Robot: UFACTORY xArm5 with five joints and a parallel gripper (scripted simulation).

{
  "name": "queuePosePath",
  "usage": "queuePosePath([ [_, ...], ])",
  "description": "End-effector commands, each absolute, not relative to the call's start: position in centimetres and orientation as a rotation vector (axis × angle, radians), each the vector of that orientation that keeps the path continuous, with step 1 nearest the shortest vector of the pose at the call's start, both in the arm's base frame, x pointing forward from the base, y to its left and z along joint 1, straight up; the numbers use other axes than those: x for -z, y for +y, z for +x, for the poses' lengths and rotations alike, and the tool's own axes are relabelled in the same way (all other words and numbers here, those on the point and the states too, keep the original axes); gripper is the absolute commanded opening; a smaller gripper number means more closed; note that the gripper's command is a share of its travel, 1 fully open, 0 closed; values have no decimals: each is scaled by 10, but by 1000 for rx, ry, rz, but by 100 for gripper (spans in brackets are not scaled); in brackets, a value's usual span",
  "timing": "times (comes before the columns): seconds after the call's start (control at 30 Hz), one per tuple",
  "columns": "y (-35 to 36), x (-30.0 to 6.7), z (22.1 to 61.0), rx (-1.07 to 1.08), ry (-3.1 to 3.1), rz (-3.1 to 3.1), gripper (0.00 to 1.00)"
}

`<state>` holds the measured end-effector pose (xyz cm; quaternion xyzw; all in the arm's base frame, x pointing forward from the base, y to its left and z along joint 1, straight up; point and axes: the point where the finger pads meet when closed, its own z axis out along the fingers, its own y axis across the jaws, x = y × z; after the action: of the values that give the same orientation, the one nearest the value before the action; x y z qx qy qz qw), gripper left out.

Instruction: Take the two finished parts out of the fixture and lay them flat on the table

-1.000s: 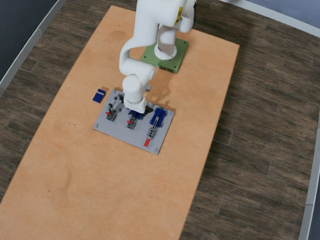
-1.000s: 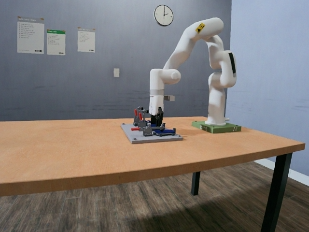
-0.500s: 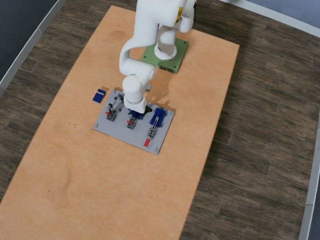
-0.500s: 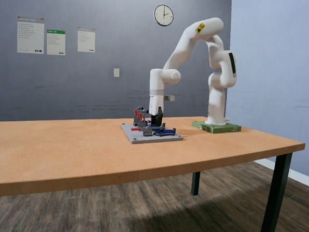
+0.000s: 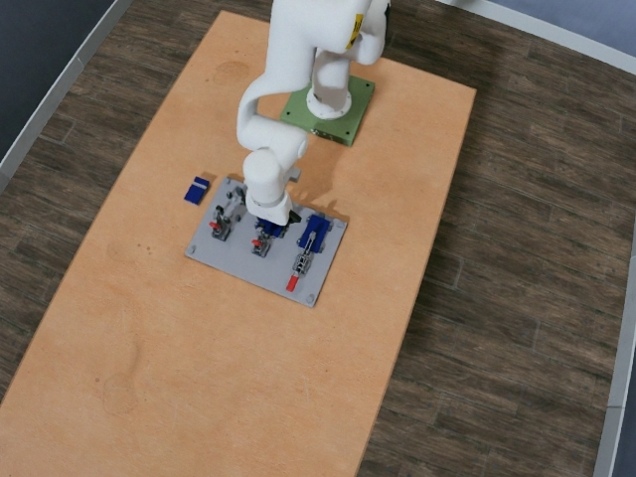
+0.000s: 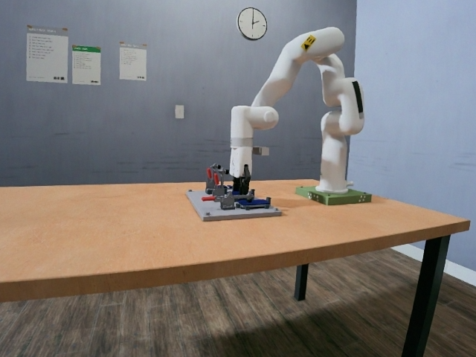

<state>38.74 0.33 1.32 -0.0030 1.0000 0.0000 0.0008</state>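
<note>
My pincer [image 6: 242, 184] points straight down over the middle station of the grey fixture [image 5: 240, 261], and it is clenched on the blue part [image 5: 270, 227] seated there; from the top view my wrist covers most of that part, so I see only its blue edges. The middle clamp [image 5: 260, 244] stands with its red handle raised, and so does the left clamp [image 5: 221, 226], whose station holds no part. One slotted part [image 5: 196, 190] lies flat on the table [image 5: 154, 333], just off the fixture's left corner, its pale slot facing up. The blank [image 5: 314, 232] sits in the right station, the right clamp [image 5: 303, 264] lying flat over it with its red handle pointing toward the plate's front edge. My arm [image 6: 291, 65] arches from the green base [image 6: 361, 198] behind the fixture.
</note>
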Motion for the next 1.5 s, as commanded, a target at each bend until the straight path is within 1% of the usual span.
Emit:
queuePosePath([
  [0.0, 3, -14, 388, 0, 3137, -9, 0],
  [0.97, 3, -14, 388, 0, 3137, -9, 0],
  [1.47, 3, -21, 388, 0, 3137, -9, 0],
])
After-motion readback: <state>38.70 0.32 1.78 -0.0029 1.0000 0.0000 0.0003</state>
